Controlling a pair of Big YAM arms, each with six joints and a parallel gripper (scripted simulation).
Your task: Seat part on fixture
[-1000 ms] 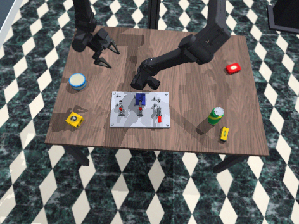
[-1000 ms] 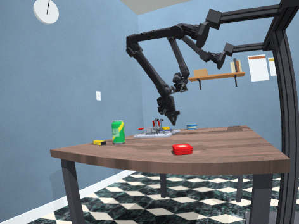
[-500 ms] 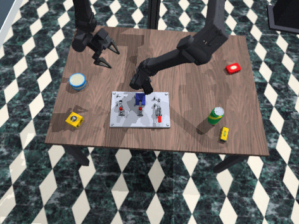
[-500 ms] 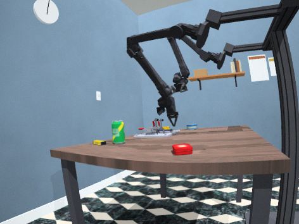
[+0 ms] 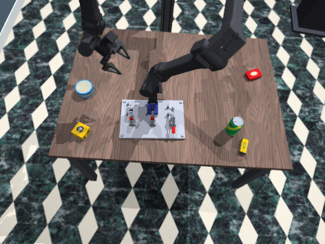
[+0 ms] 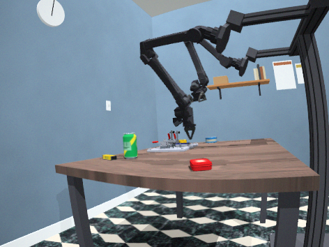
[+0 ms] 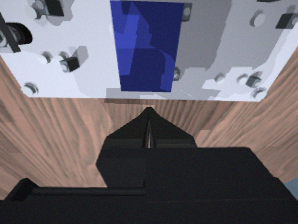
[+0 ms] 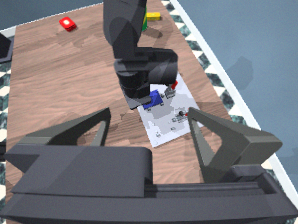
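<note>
A blue part (image 5: 152,108) lies on the grey fixture plate (image 5: 149,118) at its far edge, between clamps with red handles. In the left wrist view the blue part (image 7: 146,46) fills the plate's near middle. My left gripper (image 5: 151,99) is shut and empty, its tip (image 7: 148,116) just off the plate's edge, right behind the part. It also shows in the exterior view (image 6: 190,133), a little above the table. My right gripper (image 5: 116,62) is open and empty, held high over the table's far left corner, far from the fixture (image 8: 167,112).
A white-and-blue tub (image 5: 84,88) and a yellow box (image 5: 80,130) sit left of the fixture. A green can (image 5: 235,125), a small yellow box (image 5: 244,146) and a red tin (image 5: 253,74) sit on the right.
</note>
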